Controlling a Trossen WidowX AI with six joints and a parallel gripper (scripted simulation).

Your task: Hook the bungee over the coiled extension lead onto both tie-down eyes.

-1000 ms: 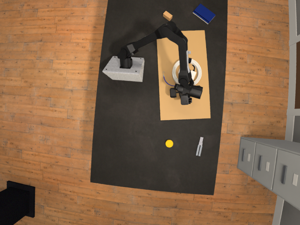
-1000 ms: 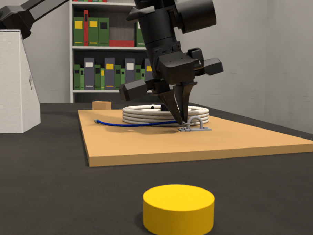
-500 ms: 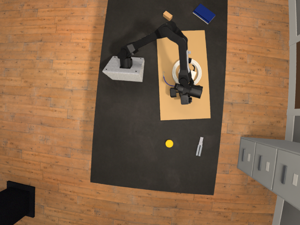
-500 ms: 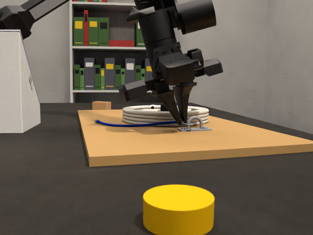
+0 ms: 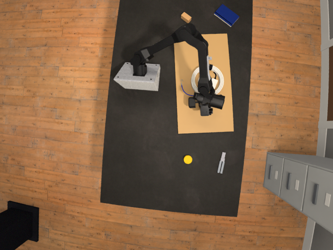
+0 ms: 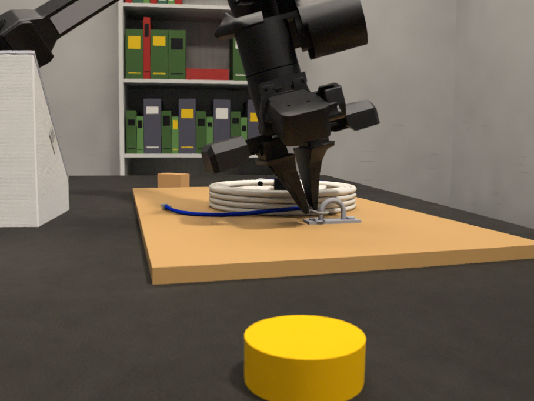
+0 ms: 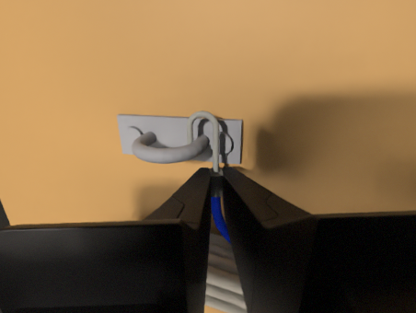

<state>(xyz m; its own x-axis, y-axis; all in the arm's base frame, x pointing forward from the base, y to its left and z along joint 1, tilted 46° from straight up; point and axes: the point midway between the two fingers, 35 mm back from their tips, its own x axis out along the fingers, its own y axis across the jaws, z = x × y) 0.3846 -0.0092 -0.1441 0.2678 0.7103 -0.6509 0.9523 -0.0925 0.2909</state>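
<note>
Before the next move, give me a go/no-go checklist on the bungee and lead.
1. Gripper shut on the bungee at its hook end: ok.
2. Near hook looped around a leg of the near eye: ok, though seating under load cannot tell.
3. Far eye hooked: not ok, the bungee's other end lies loose on the board.
4. Bungee across the lead: not ok, it runs beside it.
5. Lead flat: looks ok.

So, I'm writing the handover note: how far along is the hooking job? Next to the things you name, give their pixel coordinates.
The coiled lead (image 5: 221, 80) (image 6: 282, 200) already lies on the board (image 5: 204, 123) (image 6: 301, 246). In hand: the gripper (image 6: 310, 211) (image 7: 215, 177) grips one bungee hook (image 7: 216, 143) at the near eye (image 6: 333, 201) (image 7: 167, 154). Left: release it, then hook the bungee's loose end (image 6: 163, 206) over the coil.
</note>
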